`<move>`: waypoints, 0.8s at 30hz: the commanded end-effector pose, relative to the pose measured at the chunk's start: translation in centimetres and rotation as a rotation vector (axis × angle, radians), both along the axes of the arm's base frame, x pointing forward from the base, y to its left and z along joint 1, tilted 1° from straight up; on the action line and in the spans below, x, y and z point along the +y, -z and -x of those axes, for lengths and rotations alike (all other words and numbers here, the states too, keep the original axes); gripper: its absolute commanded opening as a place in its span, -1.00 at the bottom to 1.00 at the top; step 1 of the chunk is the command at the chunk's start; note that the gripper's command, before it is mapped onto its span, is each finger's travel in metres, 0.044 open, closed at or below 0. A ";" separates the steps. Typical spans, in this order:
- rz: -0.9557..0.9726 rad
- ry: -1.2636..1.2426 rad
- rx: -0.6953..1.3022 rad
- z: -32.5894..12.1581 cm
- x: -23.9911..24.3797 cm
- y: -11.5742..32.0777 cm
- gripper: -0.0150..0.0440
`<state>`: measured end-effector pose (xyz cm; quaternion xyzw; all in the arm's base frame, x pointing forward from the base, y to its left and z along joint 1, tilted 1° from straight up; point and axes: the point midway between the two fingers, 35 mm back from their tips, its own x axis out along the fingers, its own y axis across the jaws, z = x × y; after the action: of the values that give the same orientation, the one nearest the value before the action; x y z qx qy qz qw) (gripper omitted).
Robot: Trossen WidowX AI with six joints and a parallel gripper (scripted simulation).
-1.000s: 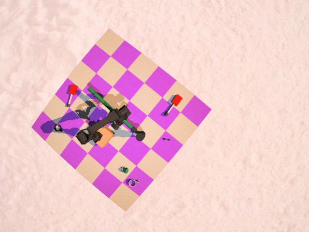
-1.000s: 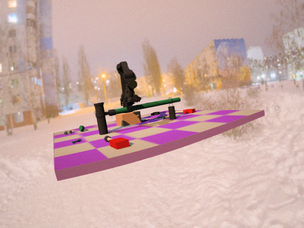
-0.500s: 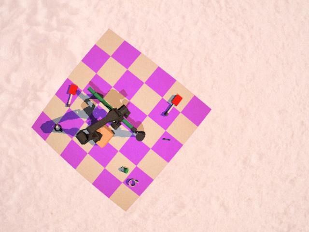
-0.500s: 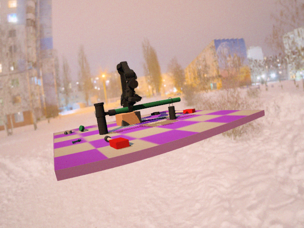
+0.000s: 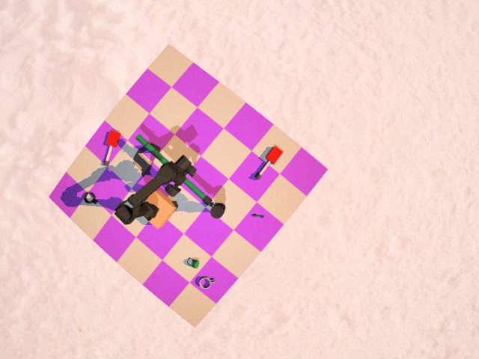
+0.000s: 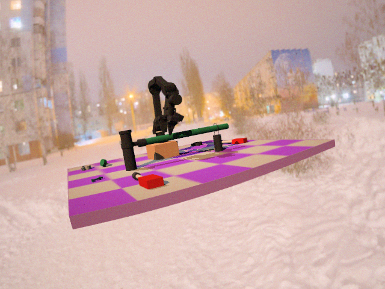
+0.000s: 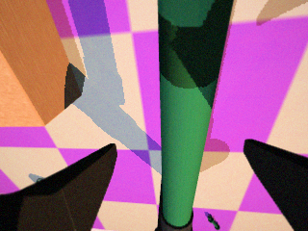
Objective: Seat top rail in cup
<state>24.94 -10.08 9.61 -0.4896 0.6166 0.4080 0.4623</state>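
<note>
The green rail (image 5: 196, 189) (image 6: 200, 129) (image 7: 185, 130) slopes from the wire loop above the short dark post (image 6: 217, 143) down to the dark end cup (image 5: 208, 200) (image 6: 141, 142) (image 7: 175, 228). Its cut end is inside the cup mouth; the depth is hidden. The cup hangs on the brace band (image 6: 126, 144), high on the big post (image 6: 129, 160) near the post cap (image 6: 125, 132). My gripper (image 5: 181, 178) (image 6: 171, 132) (image 7: 178, 146) is wide open over the rail's middle. In the wrist view, gaps show between the rail and both fingers.
An orange block (image 5: 162, 210) (image 6: 163, 150) (image 7: 21, 67) stands beside the rail. Red-headed mallets (image 5: 274, 155) (image 5: 113, 138) lie on both sides. A green-ended cap (image 5: 194, 263), a ring clamp (image 5: 203, 286) and a small bolt (image 5: 257, 215) (image 6: 97, 179) lie on the checkered board.
</note>
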 end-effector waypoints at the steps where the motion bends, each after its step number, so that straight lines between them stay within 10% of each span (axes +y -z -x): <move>1: 0.001 0.005 -0.016 -0.2 0.2 -0.5 1.00; 24: -0.001 0.000 -0.001 0.0 1.2 -4.8 1.00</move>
<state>24.81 -8.88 14.09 -0.4888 0.6177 0.4120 0.4581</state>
